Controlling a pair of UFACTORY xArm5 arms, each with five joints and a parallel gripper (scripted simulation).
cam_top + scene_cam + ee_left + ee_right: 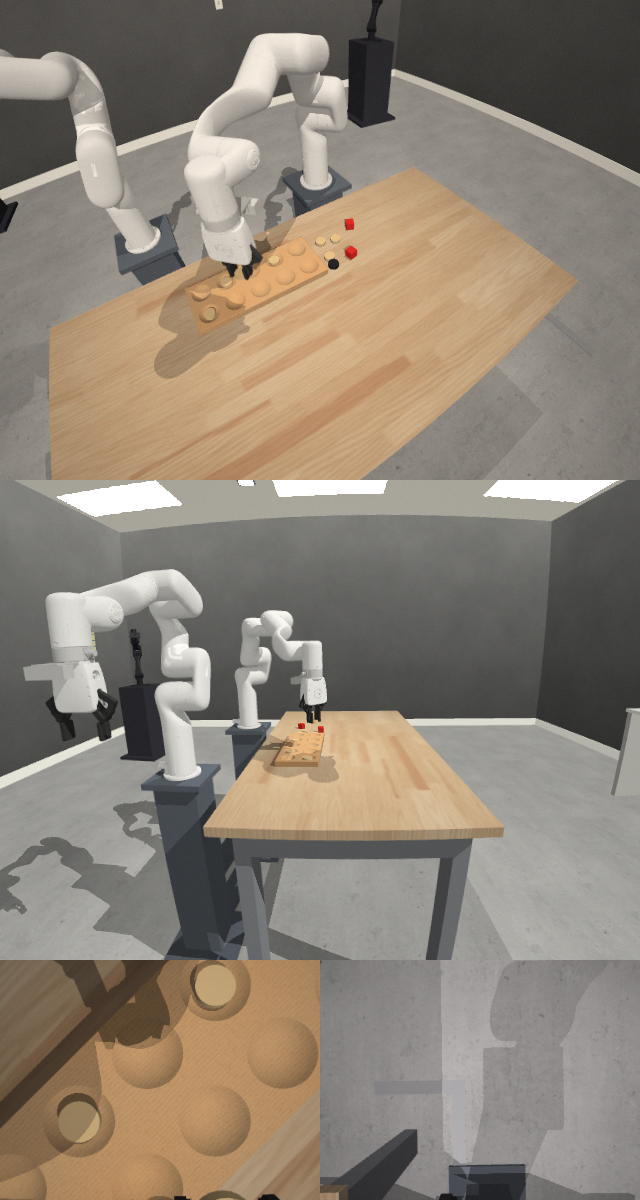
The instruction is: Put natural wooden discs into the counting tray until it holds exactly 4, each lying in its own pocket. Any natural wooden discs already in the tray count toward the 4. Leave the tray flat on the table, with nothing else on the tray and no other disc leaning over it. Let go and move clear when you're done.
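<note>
The right arm's jaws (83, 733) stand wide open with nothing between them, up in the air beyond the table (361, 335) (361, 795).

The tray (204, 329) (297, 763) (150, 1120) lies flat on the table, with two rows of five pockets. Three natural wooden discs are in it, each in its own pocket: a front disc (209, 313) in the leftmost pocket of the front row, a second disc (225, 282) (79, 1121) in the second pocket of the back row, and a third disc (273, 259) (215, 985) in the fourth pocket of that row.

The left arm's jaws (239, 272) (313, 718) are above the tray, pointing down and partly closed on a held disc (222, 1197), also pale wood, of which only the edge shows in the wrist view. It is clear of the pockets, so the tray is one short of four.

Just past the tray's right end, a loose disc (320, 241), a nearer disc (329, 255) and a farther disc (335, 238) lie on the table. A black disc (333, 264) is close beside the nearer one. A red cube (351, 252) (321, 729) sits to its right, and another cube (349, 223) (301, 725) farther back.
</note>
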